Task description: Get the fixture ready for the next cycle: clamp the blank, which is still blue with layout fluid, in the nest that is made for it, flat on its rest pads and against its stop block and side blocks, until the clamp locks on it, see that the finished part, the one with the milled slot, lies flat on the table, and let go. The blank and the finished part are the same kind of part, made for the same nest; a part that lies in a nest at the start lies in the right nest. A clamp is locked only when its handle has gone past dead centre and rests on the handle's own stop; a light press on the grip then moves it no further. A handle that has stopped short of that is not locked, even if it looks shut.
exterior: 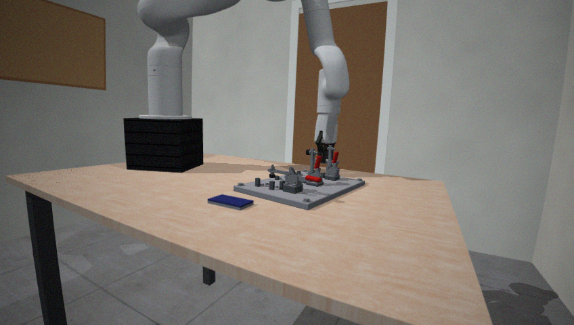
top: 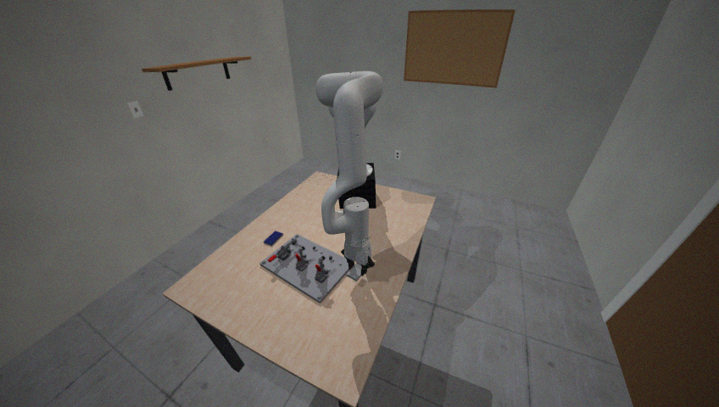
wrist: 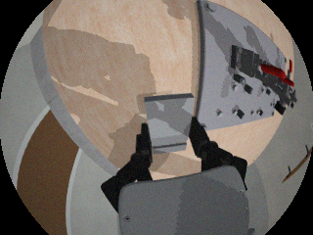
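My gripper (top: 359,266) (exterior: 321,151) (wrist: 169,128) is shut on the grey finished part (top: 353,274) (wrist: 168,108), gripping it by its two long sides. It holds the part level and low at the table, just off the fixture plate's (top: 322,293) (exterior: 314,200) (wrist: 215,39) edge on the side away from the blank. I cannot tell whether the part touches the table top. The blue blank (top: 272,237) (exterior: 230,200) lies flat on the table on the plate's other side. The plate carries three toggle clamps with red grips (top: 298,256) (exterior: 313,178) (wrist: 277,70).
The arm's black pedestal (top: 359,193) (exterior: 163,143) stands at the back of the table. The table's edge (top: 398,297) runs close to my gripper. In the exterior view the clamps partly hide my fingers and the held part.
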Tool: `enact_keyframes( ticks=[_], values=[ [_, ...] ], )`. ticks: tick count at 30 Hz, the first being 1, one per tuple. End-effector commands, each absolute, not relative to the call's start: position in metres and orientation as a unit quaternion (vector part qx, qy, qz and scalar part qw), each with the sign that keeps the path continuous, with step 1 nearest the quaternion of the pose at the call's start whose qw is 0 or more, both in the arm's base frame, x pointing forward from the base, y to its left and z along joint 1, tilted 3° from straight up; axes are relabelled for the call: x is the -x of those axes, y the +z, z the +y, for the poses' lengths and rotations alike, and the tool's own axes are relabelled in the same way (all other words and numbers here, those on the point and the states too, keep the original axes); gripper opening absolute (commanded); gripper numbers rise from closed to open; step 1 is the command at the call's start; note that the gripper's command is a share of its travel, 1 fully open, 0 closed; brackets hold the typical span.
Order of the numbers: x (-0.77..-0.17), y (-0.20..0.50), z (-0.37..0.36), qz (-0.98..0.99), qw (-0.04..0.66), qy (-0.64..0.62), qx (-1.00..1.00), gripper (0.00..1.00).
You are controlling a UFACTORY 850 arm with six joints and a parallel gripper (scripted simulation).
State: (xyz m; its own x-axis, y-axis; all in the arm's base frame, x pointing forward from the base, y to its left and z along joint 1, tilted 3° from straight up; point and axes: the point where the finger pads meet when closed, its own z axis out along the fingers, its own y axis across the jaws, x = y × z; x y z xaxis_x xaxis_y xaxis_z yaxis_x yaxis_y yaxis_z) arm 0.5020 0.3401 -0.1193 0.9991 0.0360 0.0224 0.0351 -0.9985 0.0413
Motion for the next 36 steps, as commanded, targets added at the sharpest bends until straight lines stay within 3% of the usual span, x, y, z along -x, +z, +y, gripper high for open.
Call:
enact_keyframes(
  ticks=[1,36],
  values=[
    [-0.503,-0.137,0.340,0.018,0.020,0.013,-1.000,0.00],
    [-0.504,-0.157,0.340,0.018,0.020,0.013,-1.000,0.00]
  ],
)
